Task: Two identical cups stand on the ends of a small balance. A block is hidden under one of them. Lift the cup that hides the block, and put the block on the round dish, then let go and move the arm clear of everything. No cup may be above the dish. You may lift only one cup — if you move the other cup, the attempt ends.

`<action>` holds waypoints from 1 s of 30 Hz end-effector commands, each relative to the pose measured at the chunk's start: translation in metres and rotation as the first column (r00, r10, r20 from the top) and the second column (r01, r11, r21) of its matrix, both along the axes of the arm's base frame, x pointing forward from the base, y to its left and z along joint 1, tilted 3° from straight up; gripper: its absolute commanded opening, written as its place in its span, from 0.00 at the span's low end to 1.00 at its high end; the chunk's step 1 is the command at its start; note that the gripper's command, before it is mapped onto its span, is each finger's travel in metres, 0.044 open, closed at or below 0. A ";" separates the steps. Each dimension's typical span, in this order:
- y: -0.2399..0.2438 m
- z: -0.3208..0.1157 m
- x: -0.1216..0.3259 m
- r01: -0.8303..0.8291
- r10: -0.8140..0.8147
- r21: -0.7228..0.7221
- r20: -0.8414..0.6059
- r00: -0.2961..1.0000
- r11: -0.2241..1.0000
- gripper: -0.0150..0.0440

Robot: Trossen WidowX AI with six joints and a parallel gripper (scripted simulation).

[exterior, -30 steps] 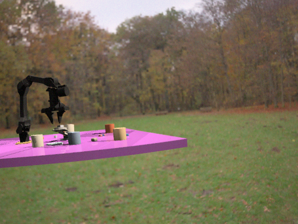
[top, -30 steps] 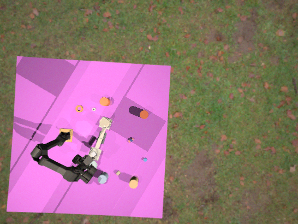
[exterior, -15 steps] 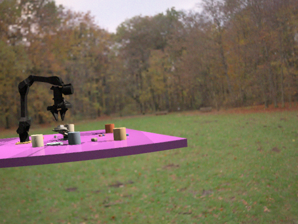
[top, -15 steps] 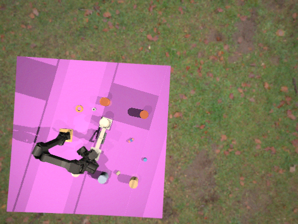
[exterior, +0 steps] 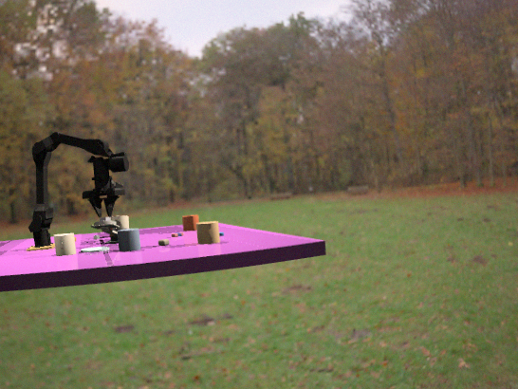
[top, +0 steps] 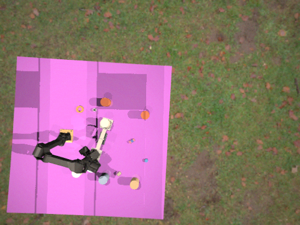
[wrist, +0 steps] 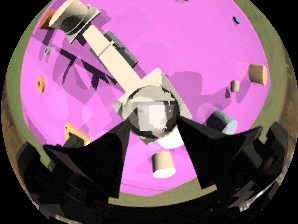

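Observation:
My gripper [exterior: 104, 215] [wrist: 153, 120] is open and points down just above the near end of the balance [top: 101, 139] [wrist: 117, 67]. A pale block [wrist: 151, 115] sits uncovered in the dark round pan there, between the fingertips as the wrist view looks down. The arm hides it in the top view. One cream cup [top: 105, 123] [exterior: 122, 221] [wrist: 69, 16] stands on the balance's far end. The other cream cup [top: 76, 174] [exterior: 64, 244] [wrist: 162, 165] stands on the table. The pale round dish [exterior: 95, 250] [wrist: 171, 139] lies between that cup and the balance, with no cup above it.
A blue-grey cylinder [top: 103, 179] [exterior: 129, 239] [wrist: 221, 122] stands close to the dish. A tan cylinder [top: 134, 183] [exterior: 208, 232] [wrist: 258, 73] and a small tan block [top: 118, 173] are farther right. Two orange cylinders [top: 105, 102] [top: 145, 114] and an orange ring [top: 79, 109] lie beyond the balance.

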State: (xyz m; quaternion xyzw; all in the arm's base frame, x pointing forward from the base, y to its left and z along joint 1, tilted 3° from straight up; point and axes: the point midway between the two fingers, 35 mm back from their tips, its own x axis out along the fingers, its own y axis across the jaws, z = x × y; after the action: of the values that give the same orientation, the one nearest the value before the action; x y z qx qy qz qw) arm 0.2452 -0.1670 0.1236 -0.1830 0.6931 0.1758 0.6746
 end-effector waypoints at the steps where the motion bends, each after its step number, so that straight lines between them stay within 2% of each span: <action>1: 0.000 -0.006 0.000 0.004 -0.004 0.001 -0.002 1.000 1.000 0.69; 13: 0.000 -0.023 -0.001 0.004 -0.004 0.001 -0.002 1.000 1.000 0.69; 17: 0.000 -0.023 -0.001 0.004 -0.004 0.001 -0.002 1.000 1.000 0.52; 23: 0.000 -0.023 -0.001 0.004 -0.004 0.001 -0.002 1.000 1.000 0.45; 27: -0.001 -0.017 0.000 0.004 -0.004 0.001 -0.002 1.000 1.000 0.27; 30: -0.001 -0.004 0.002 0.004 -0.004 0.001 -0.002 1.000 1.000 0.25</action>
State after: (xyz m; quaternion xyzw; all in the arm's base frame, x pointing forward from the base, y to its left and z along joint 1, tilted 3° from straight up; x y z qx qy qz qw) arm 0.2435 -0.1665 0.1097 -0.1791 0.6963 0.1789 0.6716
